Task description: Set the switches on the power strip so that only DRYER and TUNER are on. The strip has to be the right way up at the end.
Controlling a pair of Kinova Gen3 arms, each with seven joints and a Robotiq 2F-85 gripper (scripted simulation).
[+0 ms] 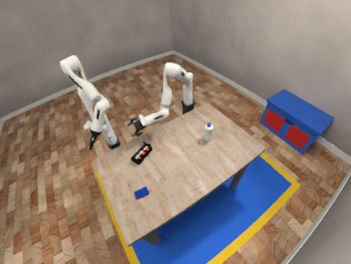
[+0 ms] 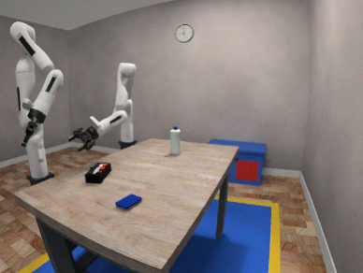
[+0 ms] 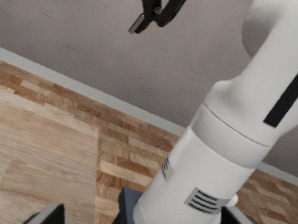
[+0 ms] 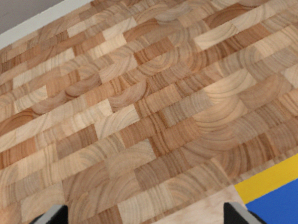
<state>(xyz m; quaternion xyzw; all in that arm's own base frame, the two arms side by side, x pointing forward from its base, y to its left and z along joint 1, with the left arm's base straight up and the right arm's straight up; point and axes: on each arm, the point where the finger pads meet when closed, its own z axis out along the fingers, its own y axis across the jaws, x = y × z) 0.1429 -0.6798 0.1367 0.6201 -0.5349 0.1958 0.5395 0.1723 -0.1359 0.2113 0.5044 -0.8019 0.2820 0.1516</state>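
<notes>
Desk (image 1: 181, 169) (image 2: 154, 187) (image 3: 45, 150) (image 4: 202, 210): power strip (image 1: 141, 154) (image 2: 98, 172) near your wide-open left gripper (image 1: 131, 127) (image 2: 76, 143) (image 3: 142, 217) and right gripper (image 1: 91, 147) (image 2: 24, 143) (image 3: 146, 28) (image 4: 145, 217); off-centre pressing could skid it or toggle neighbouring switches.

Top view, on the rectangular wooden table (image 1: 181, 167) (image 2: 154, 173): from the black oblong power strip (image 1: 141, 154) (image 2: 98, 172), white cylindrical bottle (image 1: 208, 133) (image 2: 175, 141) towards two o'clock, flat blue block (image 1: 141, 193) (image 2: 128, 201) at six.
</notes>
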